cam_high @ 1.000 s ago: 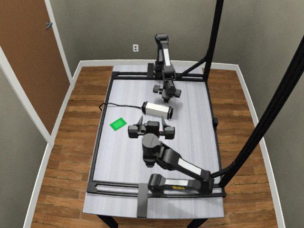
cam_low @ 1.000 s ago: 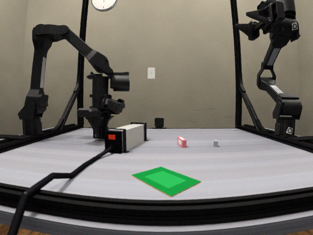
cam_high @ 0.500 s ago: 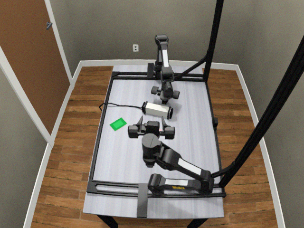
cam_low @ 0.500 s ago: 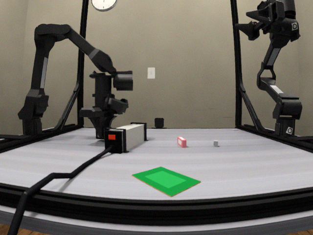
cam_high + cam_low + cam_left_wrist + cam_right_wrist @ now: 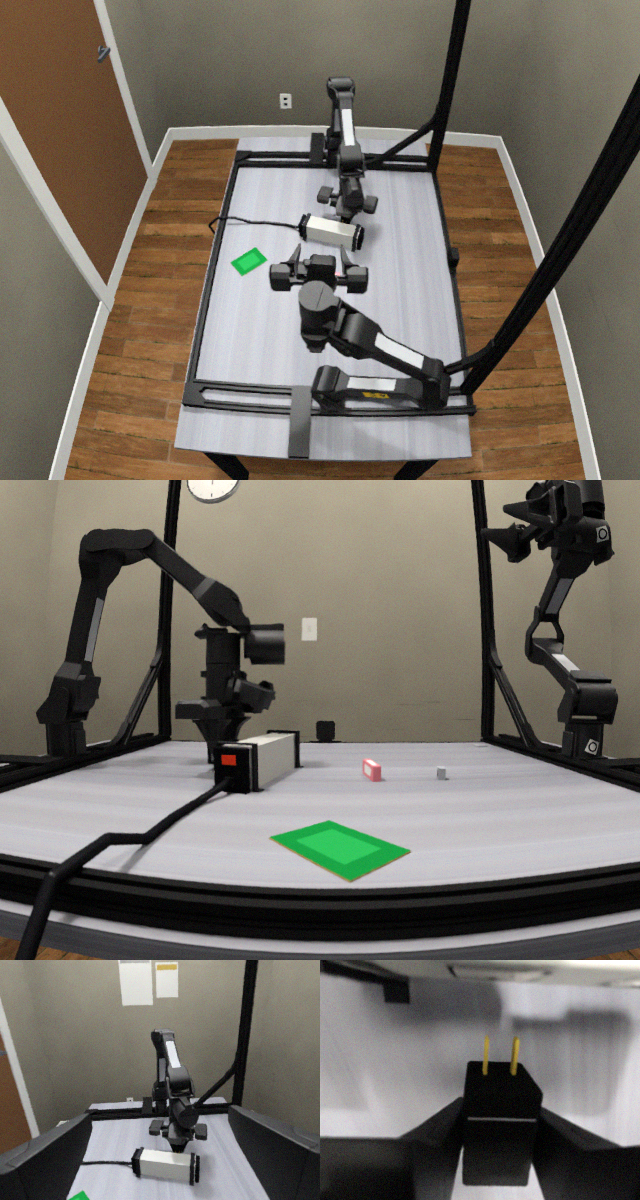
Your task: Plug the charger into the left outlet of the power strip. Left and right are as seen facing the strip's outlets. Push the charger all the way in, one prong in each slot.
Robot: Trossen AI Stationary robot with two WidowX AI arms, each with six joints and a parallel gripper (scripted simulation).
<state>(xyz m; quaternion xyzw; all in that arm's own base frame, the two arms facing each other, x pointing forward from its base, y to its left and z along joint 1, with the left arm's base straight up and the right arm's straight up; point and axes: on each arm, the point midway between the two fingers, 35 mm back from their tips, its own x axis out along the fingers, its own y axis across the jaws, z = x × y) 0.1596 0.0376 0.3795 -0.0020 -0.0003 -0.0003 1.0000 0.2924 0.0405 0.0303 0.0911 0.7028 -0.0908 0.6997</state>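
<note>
The right gripper (image 5: 345, 219) (image 5: 216, 753) (image 5: 178, 1150) (image 5: 492, 1105) is closed on the black, box-shaped charger (image 5: 500, 1092), just outside the outlet side of the white, black-capped power strip (image 5: 330, 232) (image 5: 276, 753) (image 5: 165, 1165) (image 5: 580, 971); its two thin brass-coloured prongs (image 5: 515, 1055) point at the strip, their tips apart from it; the left gripper (image 5: 320, 248) (image 5: 495, 519) (image 5: 160, 1116) stands wide open, holding nothing, across the strip. The prongs look roughly lined up with the left outlet (image 5: 500, 972), nearer the strip's cordless end; I judge final alignment is in hand: square the charger to the strip, match prong height to slots too blurred to read, then press straight and slowly until flush; a skewed push could twist the charger or shove the strip.

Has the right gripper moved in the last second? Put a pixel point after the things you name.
Yes: the right gripper (image 5: 344, 219) (image 5: 212, 747) (image 5: 178, 1150) (image 5: 492, 1105) has moved closer to the power strip (image 5: 330, 232) (image 5: 272, 759) (image 5: 165, 1165) (image 5: 590, 971), which sits where it did in the top view.
</note>
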